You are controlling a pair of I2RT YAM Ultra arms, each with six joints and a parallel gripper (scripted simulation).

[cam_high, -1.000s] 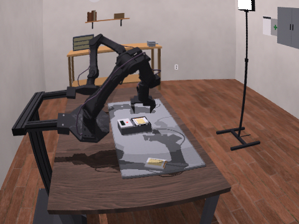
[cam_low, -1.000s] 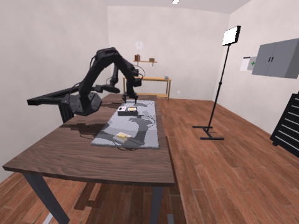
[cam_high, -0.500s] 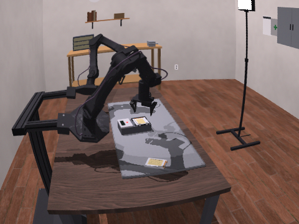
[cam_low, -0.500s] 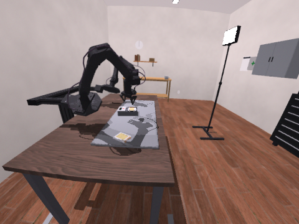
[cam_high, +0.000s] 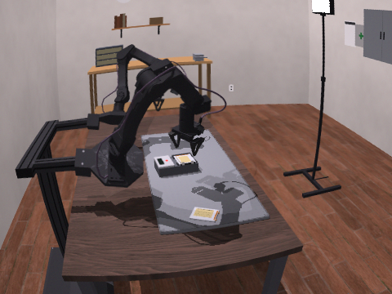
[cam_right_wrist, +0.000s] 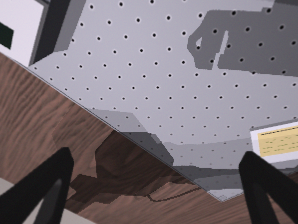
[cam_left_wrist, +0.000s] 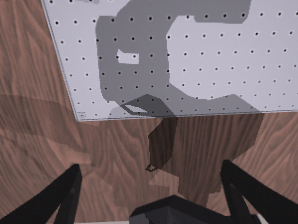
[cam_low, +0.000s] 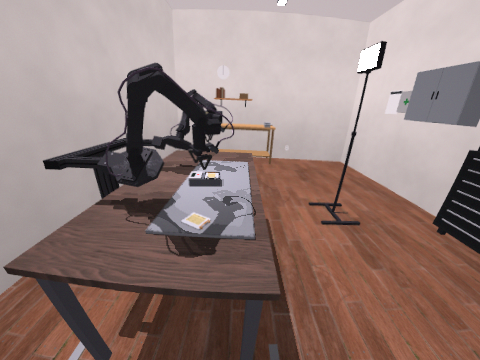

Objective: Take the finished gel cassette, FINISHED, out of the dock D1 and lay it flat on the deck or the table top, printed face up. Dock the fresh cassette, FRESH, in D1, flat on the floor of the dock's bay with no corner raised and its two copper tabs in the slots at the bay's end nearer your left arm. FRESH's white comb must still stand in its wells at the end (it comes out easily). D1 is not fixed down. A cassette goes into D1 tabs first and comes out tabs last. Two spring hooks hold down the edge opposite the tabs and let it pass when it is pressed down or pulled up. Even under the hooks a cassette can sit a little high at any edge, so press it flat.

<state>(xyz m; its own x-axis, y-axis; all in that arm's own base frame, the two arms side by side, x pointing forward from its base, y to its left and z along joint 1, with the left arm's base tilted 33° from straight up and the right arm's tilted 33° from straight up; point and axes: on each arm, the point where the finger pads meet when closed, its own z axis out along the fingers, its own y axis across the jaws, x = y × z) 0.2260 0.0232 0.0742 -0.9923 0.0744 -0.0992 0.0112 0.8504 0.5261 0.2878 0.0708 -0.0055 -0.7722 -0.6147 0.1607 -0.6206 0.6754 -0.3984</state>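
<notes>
Carrying the whole layout, the dark wooden counter point(cam_high: 122, 253) point(cam_low: 150, 270) point(cam_left_wrist: 30, 150) point(cam_right_wrist: 30, 105) is overhung by the right arm point(cam_high: 139, 106) point(cam_low: 137, 105), with the left arm point(cam_high: 122, 77) set farther back in the top view. A gray perforated deck point(cam_high: 180, 196) point(cam_low: 235, 185) point(cam_left_wrist: 210, 60) point(cam_right_wrist: 150, 90) is laid across the counter, and on it is set the dark-walled dock D1 point(cam_high: 177, 169) point(cam_low: 205, 182) point(cam_right_wrist: 55, 20). The right gripper point(cam_high: 185, 149) point(cam_low: 201, 162) point(cam_right_wrist: 157, 156) is held above the deck, apart from both cassettes; its fingers are spread nearly to their full width, with nothing gripped. The fingers of the left gripper point(cam_high: 158, 109) point(cam_left_wrist: 151, 166) are likewise wide apart and empty. A cassette with a yellow face, apparently FRESH point(cam_high: 184, 159) point(cam_low: 212, 176), is seated in the dock's bay; whether every edge is fully down cannot be told. The other, apparently FINISHED point(cam_high: 204, 214) point(cam_low: 196, 220) point(cam_right_wrist: 277, 142), is laid flat on the deck, well apart from the dock, marked face up. A small red mark point(cam_high: 167, 160) is seen on the dock's white panel, beside the bay.
</notes>
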